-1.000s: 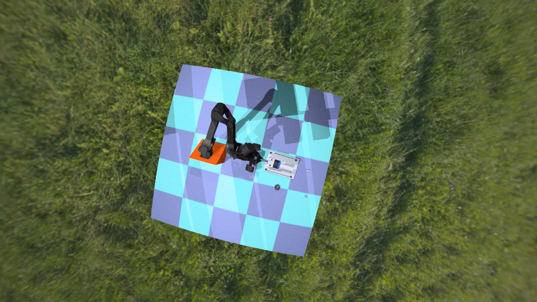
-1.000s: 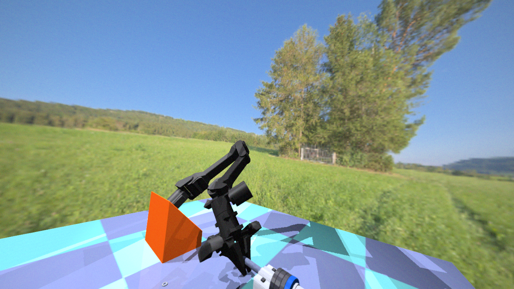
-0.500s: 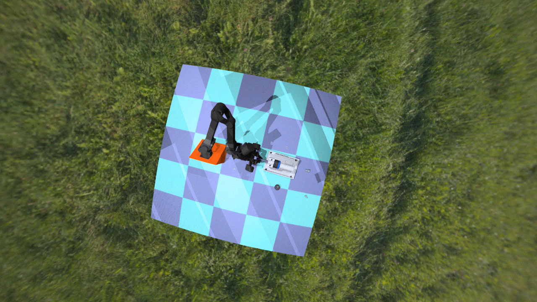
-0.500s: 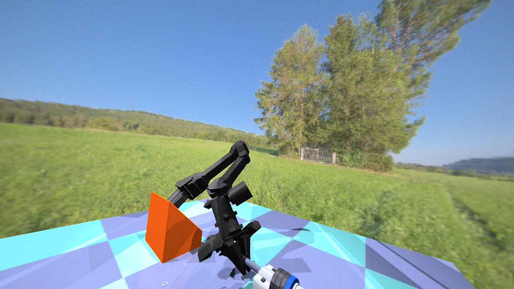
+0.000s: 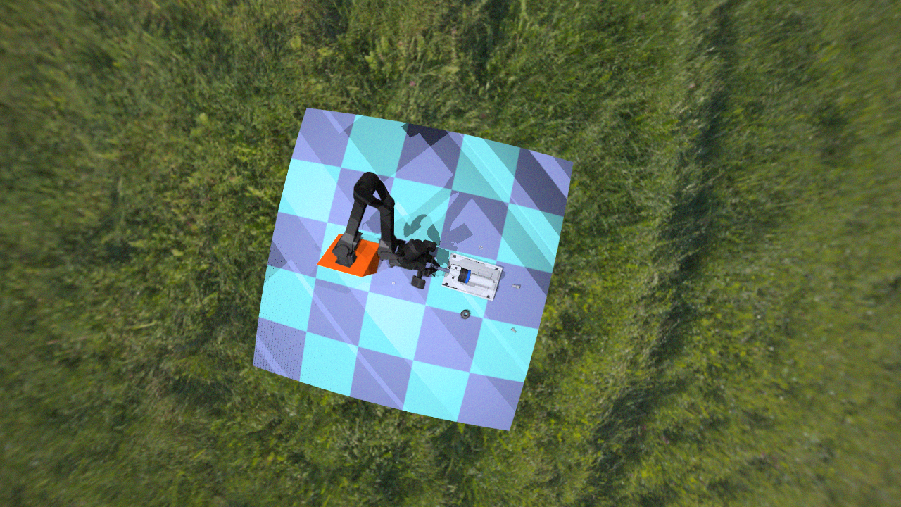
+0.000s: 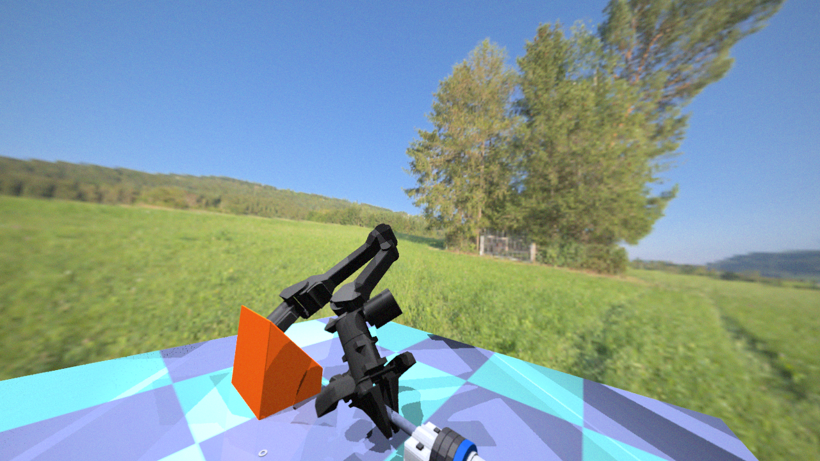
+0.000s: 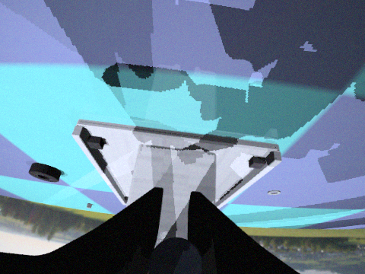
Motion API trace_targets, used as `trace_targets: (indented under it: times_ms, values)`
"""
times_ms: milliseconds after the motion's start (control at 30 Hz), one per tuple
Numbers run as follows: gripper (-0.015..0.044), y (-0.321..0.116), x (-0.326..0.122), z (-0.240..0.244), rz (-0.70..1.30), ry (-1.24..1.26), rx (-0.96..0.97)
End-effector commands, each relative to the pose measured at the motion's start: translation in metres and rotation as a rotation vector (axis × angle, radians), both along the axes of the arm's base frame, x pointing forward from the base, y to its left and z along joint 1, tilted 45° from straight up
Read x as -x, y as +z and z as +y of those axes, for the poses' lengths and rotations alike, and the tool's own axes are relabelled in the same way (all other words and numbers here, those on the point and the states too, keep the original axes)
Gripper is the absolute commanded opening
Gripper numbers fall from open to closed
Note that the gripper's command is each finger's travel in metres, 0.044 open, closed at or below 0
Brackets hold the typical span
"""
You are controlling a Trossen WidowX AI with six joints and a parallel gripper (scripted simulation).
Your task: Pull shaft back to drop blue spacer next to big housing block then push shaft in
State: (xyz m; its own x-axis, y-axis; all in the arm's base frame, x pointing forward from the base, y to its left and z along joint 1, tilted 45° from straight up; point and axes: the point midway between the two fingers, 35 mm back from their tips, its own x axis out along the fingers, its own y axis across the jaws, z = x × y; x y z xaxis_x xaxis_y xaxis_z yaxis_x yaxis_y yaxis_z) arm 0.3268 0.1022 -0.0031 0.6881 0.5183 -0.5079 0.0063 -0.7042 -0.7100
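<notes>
My gripper [image 5: 436, 269] [image 6: 393, 428] [image 7: 176, 199] is shut on the grey shaft [image 6: 403, 422] [image 7: 176, 256], outside the small white block [image 6: 420, 442]. The shaft runs into that block. Dark spacers [image 5: 462, 275] [image 6: 446, 444] sit in a row beyond the small block. The blue spacer [image 5: 468, 276] [image 6: 466, 449] is at the far end of the row, beside the big white housing block [image 5: 485, 282]. It is up in line with the dark ones. The shaft inside the spacers is hidden. In the wrist view the spacers cannot be made out.
The white base plate [image 5: 471, 293] [image 7: 179, 133] carries the blocks. A dark ring [image 5: 464, 313] [image 7: 45, 172] lies beside it. A small washer [image 6: 262, 452] and small metal parts [image 5: 516, 286] [image 5: 513, 329] lie on the checkered table. The orange base block [image 5: 362, 261] [image 6: 269, 372] is behind the gripper.
</notes>
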Motion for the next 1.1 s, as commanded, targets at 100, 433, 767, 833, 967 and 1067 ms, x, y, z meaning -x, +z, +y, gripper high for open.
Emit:
trace_targets:
  times_ms: [100, 433, 767, 833, 967, 1067]
  values:
    - [0.0000, -0.0006, 0.0022, -0.0001, 0.005, -0.002, -0.003]
    - [0.0000, -0.0006, 0.0034, -0.0001, 0.005, -0.002, -0.003]
    - [0.0000, -0.0006, 0.0045, -0.0001, 0.005, -0.002, -0.003]
    - [0.0000, -0.0006, 0.0048, -0.0001, 0.005, -0.002, -0.003]
    - [0.0000, -0.0006, 0.0052, -0.0002, 0.005, -0.002, -0.003]
    - [0.0000, -0.0006, 0.0056, -0.0002, 0.005, -0.002, -0.003]
